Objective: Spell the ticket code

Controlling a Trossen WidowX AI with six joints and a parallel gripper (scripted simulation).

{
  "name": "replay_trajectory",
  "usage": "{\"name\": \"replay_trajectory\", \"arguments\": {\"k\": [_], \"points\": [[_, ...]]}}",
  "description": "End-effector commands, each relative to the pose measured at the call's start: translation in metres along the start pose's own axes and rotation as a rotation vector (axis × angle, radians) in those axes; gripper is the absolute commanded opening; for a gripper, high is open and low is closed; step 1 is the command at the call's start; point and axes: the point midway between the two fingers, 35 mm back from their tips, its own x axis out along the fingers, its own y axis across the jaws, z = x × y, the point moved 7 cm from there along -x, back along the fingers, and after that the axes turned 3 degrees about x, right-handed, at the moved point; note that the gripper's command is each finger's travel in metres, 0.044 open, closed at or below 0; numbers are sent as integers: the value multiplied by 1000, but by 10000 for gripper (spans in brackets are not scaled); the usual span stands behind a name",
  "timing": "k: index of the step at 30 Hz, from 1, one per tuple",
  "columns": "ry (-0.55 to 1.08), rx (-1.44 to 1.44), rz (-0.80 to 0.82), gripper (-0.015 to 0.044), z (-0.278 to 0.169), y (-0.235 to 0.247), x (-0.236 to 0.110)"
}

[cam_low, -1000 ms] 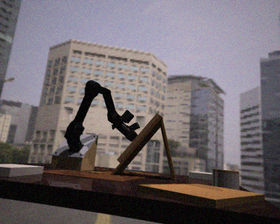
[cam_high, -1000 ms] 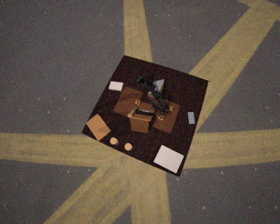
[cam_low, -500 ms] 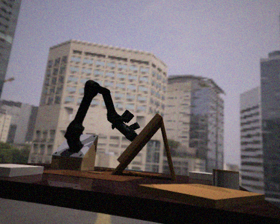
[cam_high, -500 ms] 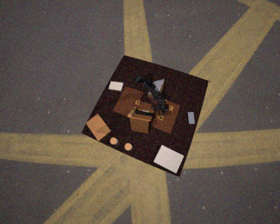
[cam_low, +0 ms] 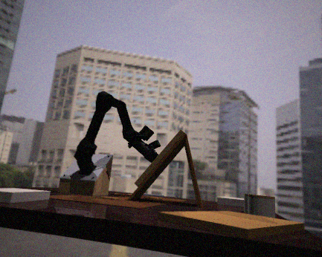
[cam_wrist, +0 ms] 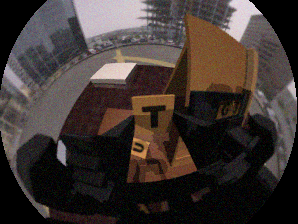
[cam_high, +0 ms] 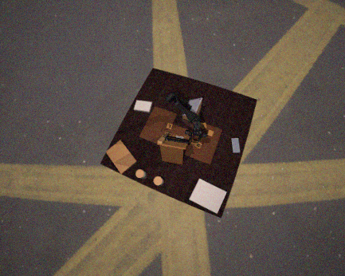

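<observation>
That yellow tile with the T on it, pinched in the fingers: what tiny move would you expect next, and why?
Probably a short push along the rail toward the slanted board. The gripper is shut on the T tile, the board's face stands just to its right in the wrist view, and the arm already leans against it.

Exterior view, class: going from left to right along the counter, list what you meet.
White slab → arm's wedge-shaped base block → black arm → gripper, shut on a letter tile hidden in this view → tilted wooden board → flat wooden panel → grey cylinder.
</observation>
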Motion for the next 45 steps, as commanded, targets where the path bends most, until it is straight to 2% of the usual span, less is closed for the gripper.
{"name": "replay_trajectory", "arguments": {"k": [1,45], "points": [[3,-6,3,0,-1,-3,0],[3,-8,2,0,0,-25,1]]}}
